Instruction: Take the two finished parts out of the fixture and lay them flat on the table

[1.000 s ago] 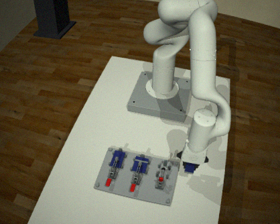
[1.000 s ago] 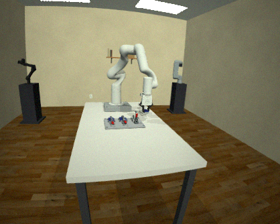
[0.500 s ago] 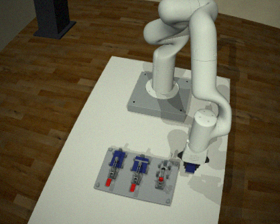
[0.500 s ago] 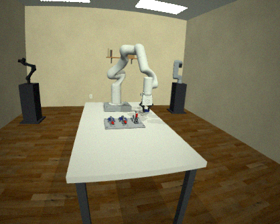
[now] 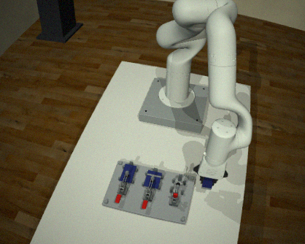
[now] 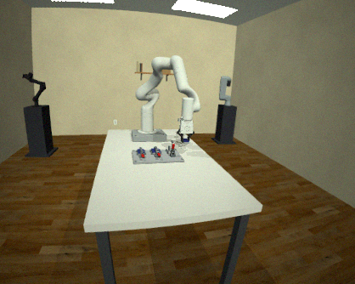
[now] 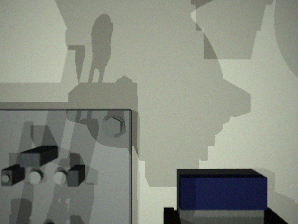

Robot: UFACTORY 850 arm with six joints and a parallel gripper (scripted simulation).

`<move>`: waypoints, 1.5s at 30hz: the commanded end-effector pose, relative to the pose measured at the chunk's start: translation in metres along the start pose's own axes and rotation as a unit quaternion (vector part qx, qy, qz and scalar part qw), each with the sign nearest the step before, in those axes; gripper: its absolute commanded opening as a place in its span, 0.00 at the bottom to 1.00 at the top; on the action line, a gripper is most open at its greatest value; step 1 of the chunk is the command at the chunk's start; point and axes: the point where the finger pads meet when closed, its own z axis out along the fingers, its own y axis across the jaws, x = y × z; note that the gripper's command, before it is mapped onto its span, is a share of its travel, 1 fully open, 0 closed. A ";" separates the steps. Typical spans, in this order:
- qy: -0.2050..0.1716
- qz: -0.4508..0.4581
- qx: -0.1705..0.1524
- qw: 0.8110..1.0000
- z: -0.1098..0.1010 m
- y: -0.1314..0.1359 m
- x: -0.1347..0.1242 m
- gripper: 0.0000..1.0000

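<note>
The fingers (image 5: 201,180) (image 6: 180,137) are closed on a blue block (image 5: 207,183) (image 6: 185,139) (image 7: 222,193), 1 of the task's parts, gripping it by its sides. The block is held above the bench (image 5: 89,146) (image 6: 167,191) (image 7: 165,205), just beyond the fixture plate's edge, on the side of the open station. Whether the held block has a slot cannot be told from these views.

Next to it lies the grey fixture plate (image 5: 159,212) (image 6: 159,161) (image 7: 107,197), flat on the bench, with 3 clamp stations in a row. The station nearest the fingers has no block in it; its toggle clamp (image 5: 174,201) (image 6: 172,152) is open, the red-tipped handle raised. In the wrist view, 2 round pins show at this station between dark blocks, and a hex bolt head (image 7: 114,126) sits at the plate's corner.

In the middle station a blue part (image 5: 157,182) (image 6: 154,150) lies under a clamp with its red handle down; a pale strip crosses the part. In the station farthest from the fingers, another blue part (image 5: 129,170) (image 6: 140,150) also sits under a lowered clamp, with no such strip discernible.

Farther out, the white arm (image 5: 222,73) (image 6: 180,76) rises from a grey base plate (image 5: 151,109) (image 6: 136,137) on the bench, behind the fixture in the exterior view.
</note>
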 end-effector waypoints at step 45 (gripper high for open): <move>-0.001 0.000 0.000 1.000 0.074 0.001 -0.001 0.00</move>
